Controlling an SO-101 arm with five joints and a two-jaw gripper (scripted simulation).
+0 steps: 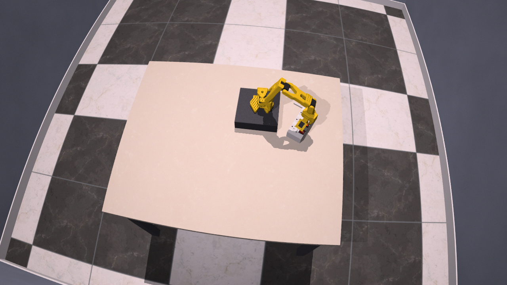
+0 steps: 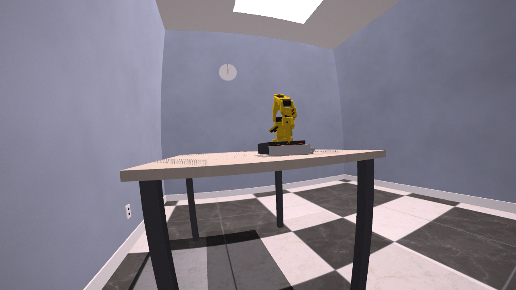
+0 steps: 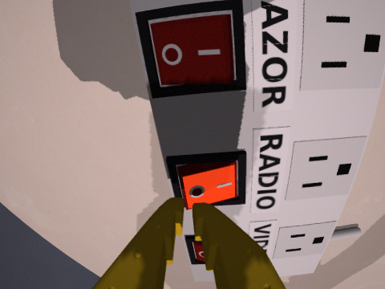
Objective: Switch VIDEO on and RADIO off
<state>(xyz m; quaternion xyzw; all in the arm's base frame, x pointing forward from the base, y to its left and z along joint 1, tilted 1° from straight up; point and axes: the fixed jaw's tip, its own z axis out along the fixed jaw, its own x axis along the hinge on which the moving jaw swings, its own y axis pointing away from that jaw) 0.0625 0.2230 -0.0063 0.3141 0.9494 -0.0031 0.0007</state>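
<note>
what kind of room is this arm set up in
Probably a plain indoor test room: blue-grey walls with a round wall clock, a checkered marble floor, and one dark-legged table carrying the yellow arm and a labelled power strip.

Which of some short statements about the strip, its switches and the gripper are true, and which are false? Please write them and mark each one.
1. The RADIO switch glows bright orange. True.
2. The RAZOR switch glows as bright as the RADIO switch. False: it is dark red.
3. The gripper is shut and holds nothing. True.
4. The gripper tips sit at the RAZOR switch. False: they are at the near edge of the RADIO switch.
5. The strip lies with its sockets facing up. True.
6. The VIDEO switch is fully visible. False: the fingers hide most of it.
</note>
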